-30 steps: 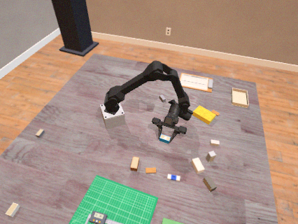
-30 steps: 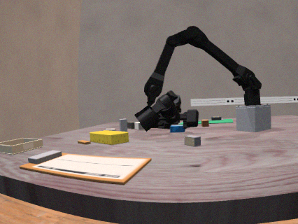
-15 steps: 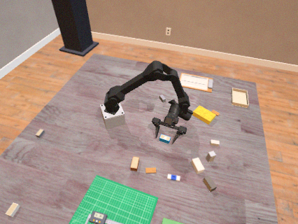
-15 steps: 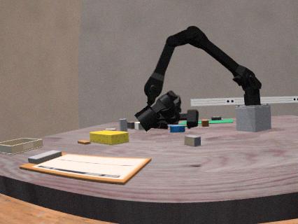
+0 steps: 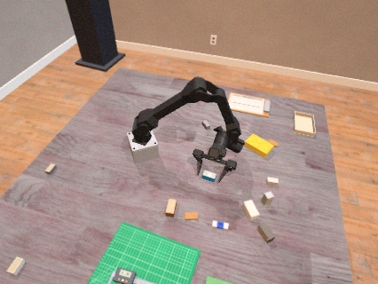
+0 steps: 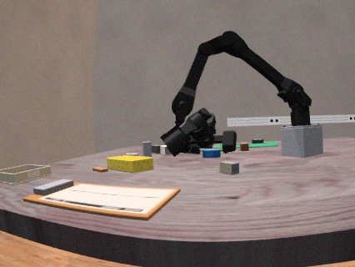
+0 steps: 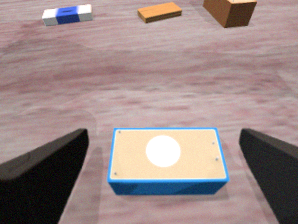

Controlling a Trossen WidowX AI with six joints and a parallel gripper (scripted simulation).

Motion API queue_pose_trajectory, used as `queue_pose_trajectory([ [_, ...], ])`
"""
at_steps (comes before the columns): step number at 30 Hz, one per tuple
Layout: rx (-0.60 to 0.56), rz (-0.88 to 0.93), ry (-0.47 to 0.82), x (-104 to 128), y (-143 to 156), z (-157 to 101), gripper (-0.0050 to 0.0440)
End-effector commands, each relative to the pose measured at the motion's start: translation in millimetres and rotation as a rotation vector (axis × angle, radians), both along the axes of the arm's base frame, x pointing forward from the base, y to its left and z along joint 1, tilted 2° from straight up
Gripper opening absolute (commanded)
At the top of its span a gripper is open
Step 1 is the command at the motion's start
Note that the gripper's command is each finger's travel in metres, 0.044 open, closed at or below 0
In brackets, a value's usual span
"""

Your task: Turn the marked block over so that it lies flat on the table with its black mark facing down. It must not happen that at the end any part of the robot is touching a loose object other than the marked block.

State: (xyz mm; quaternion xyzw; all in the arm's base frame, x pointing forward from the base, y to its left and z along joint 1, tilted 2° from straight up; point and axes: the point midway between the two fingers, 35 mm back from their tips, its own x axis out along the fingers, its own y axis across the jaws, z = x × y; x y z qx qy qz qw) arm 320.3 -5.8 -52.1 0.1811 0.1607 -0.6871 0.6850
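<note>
The marked block (image 5: 208, 175) (image 6: 211, 153) (image 7: 167, 160) is blue with a tan top face that bears a white circle. It lies flat on the table. No black mark shows on it. My gripper (image 5: 212, 170) (image 7: 164, 135) is open wide. Its two fingers stand apart on either side of the block, low over the table, and do not touch it. In the exterior view the gripper (image 6: 200, 139) hides part of the block.
A white-and-blue block (image 5: 220, 224) (image 7: 67, 14), a flat orange block (image 5: 191, 216) (image 7: 159, 11) and a tan-orange block (image 5: 170, 207) (image 7: 230, 11) lie ahead of the gripper. A yellow sponge (image 5: 259, 145) (image 6: 129, 163), a clipboard (image 5: 248, 104) (image 6: 104, 199) and several small blocks lie around.
</note>
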Motion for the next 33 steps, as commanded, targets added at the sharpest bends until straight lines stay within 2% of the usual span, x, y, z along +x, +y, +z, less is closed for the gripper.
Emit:
queue_pose_trajectory([
  [1, 0.009, -0.001, -0.022, 5.8, 1.5, 4.5, 0.044],
  [8, 0.01, -0.001, -0.022, 5.9, 1.4, 4.7, 0.044],
  [14, 0.009, 0.0, -0.03, 5.0, -4.0, 15.7, 0.044],
  [33, 0.005, 0.0, -0.029, 0.7, -46.0, 76.2, 0.044],
])
